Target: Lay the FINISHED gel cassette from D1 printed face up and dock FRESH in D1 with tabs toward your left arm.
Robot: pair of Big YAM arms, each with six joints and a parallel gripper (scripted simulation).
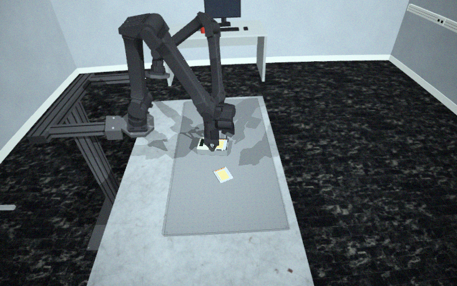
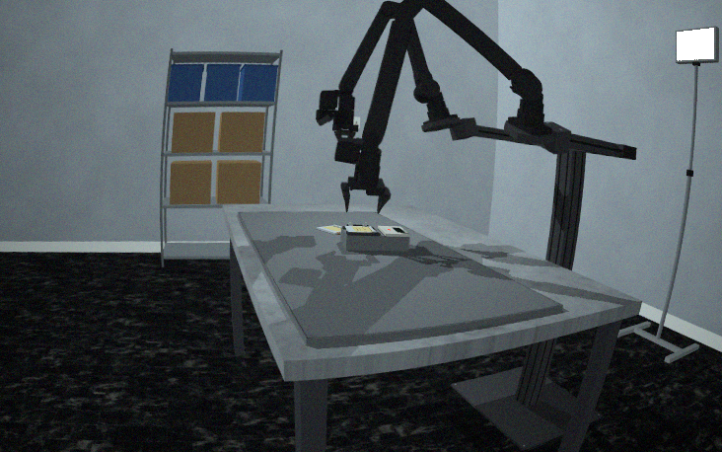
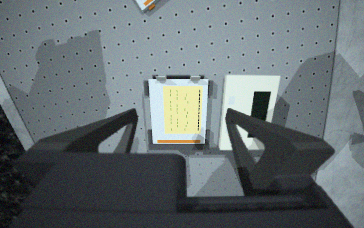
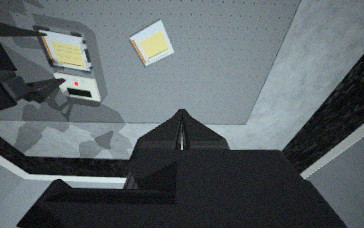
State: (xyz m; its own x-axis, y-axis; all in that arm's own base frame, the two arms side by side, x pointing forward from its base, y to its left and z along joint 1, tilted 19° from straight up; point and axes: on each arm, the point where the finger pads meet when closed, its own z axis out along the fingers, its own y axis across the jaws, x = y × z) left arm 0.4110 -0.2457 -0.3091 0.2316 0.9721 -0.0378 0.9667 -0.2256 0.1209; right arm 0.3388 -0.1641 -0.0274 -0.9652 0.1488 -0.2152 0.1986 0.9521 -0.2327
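The docked cassette with printed dotted columns, FINISHED (image 1: 221,144) (image 2: 361,229) (image 3: 182,110) (image 4: 69,54), lies in the bay of D1 (image 1: 213,153) (image 2: 375,244). Its copper edge is at the bottom in the left wrist view, with two hooks at the opposite edge. My left gripper (image 2: 363,211) (image 3: 181,113) is open and empty above the dock, one finger over the cassette's left side, the other over the white housing. My right gripper (image 4: 182,113) is shut, nothing visible in it, and away from both cassettes. The loose plain-yellow cassette, FRESH (image 1: 223,174) (image 2: 328,229) (image 4: 154,45), lies turned on the deck; its comb cannot be made out.
D1's white housing (image 3: 237,92) (image 4: 89,84), with a dark display, adjoins the bay. The perforated deck (image 1: 229,208) lies on the pale table (image 1: 134,202). The two arms stand close together above the dock side of the table.
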